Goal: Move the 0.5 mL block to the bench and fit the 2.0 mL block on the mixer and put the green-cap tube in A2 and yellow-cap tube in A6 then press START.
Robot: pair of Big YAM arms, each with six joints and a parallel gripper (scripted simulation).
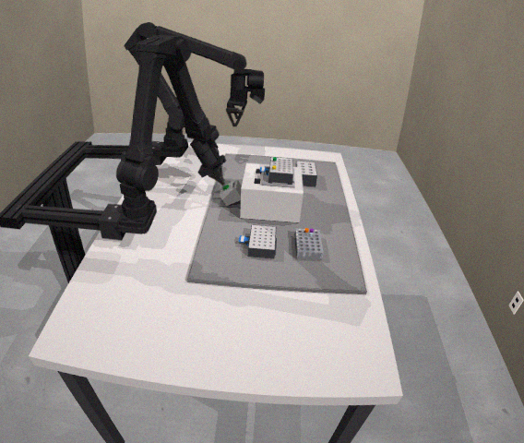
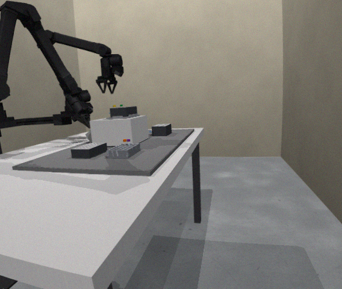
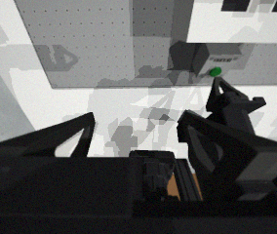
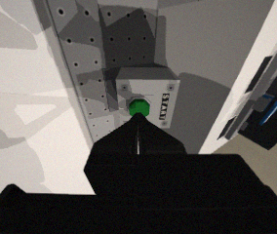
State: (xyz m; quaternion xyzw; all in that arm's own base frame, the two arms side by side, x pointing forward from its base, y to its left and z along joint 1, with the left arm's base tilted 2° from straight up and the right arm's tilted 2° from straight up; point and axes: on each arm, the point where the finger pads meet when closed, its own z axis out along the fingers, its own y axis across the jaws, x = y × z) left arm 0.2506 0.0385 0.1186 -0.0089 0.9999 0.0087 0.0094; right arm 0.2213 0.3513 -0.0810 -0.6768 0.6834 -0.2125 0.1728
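Note:
The mixer (image 1: 270,202) (image 2: 110,132) carries a dark block (image 1: 280,176) (image 2: 123,112) that looks level. Its printed size is unreadable. A green cap (image 1: 274,159) (image 2: 121,105) and a yellow cap (image 1: 273,167) (image 2: 114,106) show at opposite ends of its lever-side edge; tube depth is hidden. My right gripper (image 1: 224,183) (image 3: 217,77) (image 4: 138,117) is shut and empty, its tip at the near edge of the green START button (image 3: 216,71) (image 4: 138,106). Whether it touches is unclear. My left gripper (image 1: 234,123) (image 2: 108,91) (image 3: 138,117) is open and empty, high above the bench.
One block (image 1: 262,240) (image 2: 88,150) stands on the mat with its blue lever (image 1: 243,239) showing; another block (image 1: 306,173) (image 2: 161,129) stands beyond the mixer. A translucent rack (image 1: 308,247) (image 2: 123,152) holds tubes with orange (image 1: 306,230) and purple (image 1: 311,230) caps.

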